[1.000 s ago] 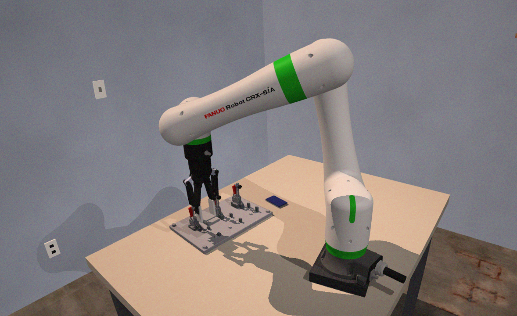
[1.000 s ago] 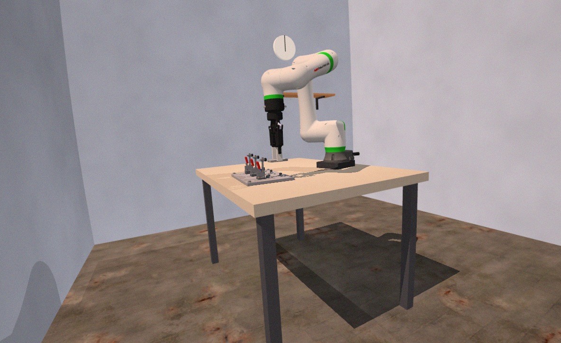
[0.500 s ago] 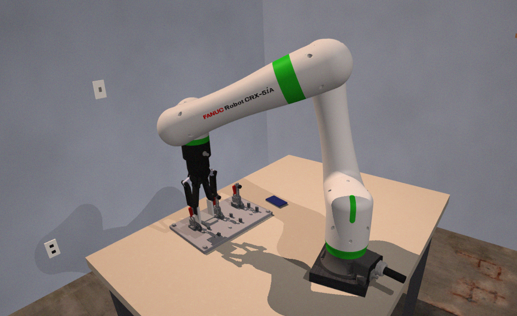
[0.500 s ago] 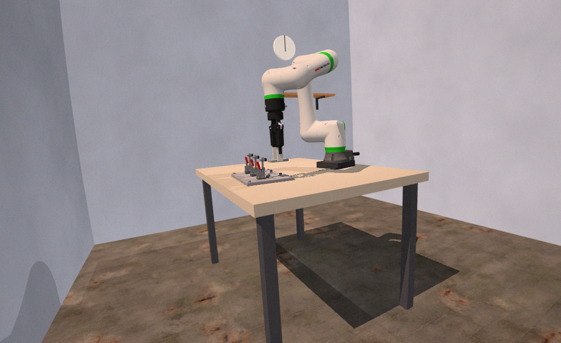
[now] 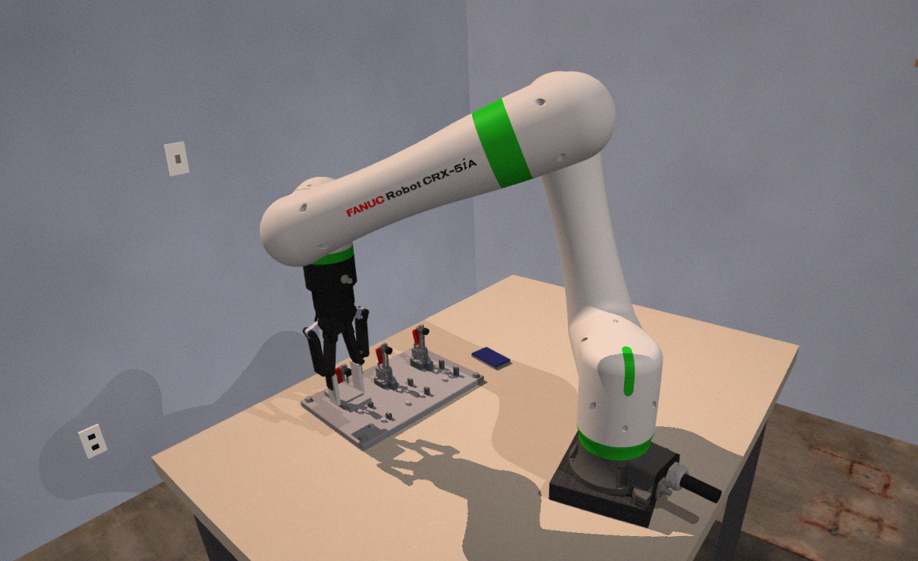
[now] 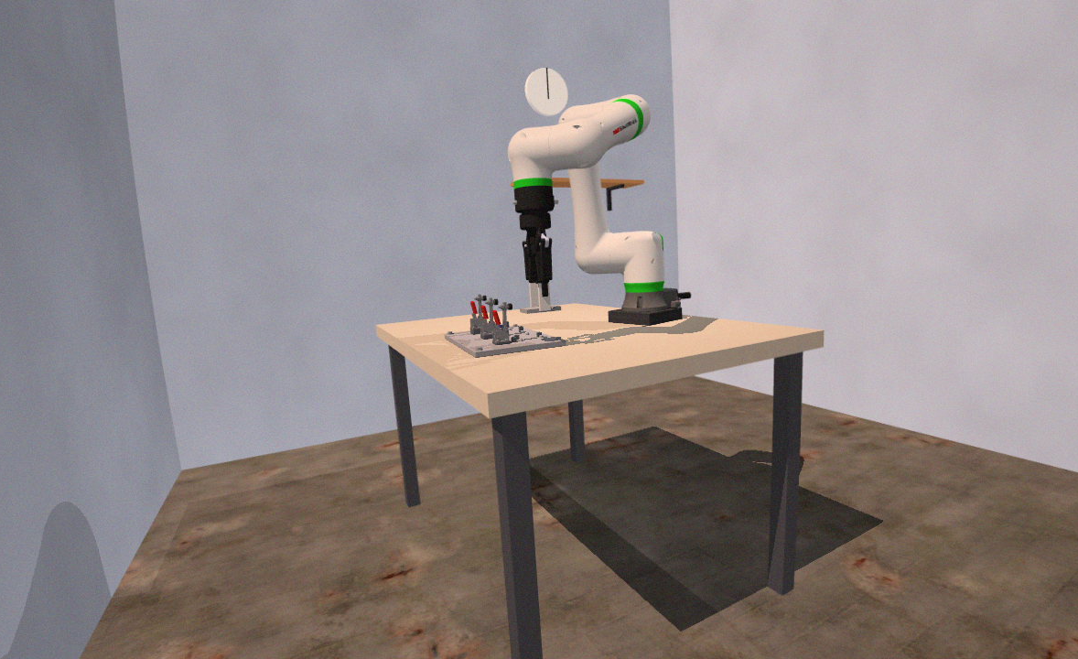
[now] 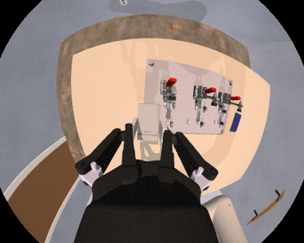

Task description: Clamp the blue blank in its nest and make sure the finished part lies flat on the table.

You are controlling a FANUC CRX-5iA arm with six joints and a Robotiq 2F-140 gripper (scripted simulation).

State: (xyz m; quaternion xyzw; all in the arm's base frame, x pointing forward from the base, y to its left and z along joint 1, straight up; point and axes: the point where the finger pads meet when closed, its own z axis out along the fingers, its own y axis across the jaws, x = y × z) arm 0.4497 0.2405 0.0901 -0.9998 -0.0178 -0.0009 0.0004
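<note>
My gripper [image 5: 345,387] is shut on the finished part [image 5: 351,399], a pale grey block, and holds it level and low at the left end of the fixture plate [image 5: 392,397]. In the wrist view the part [image 7: 148,127] sits between the fingers, at the plate's [image 7: 190,96] left edge. I cannot tell whether it touches anything below; its slot is not visible. The blue blank [image 5: 490,357] lies flat on the table just past the plate's far end, and it also shows in the wrist view [image 7: 235,123]. Three clamps with red handles [image 5: 382,355] stand on the plate, handles raised.
The arm's base [image 5: 612,481] is bolted at the table's right front. In the exterior view the plate [image 6: 510,335] lies near the table's left edge, with the gripper [image 6: 541,301] behind it.
</note>
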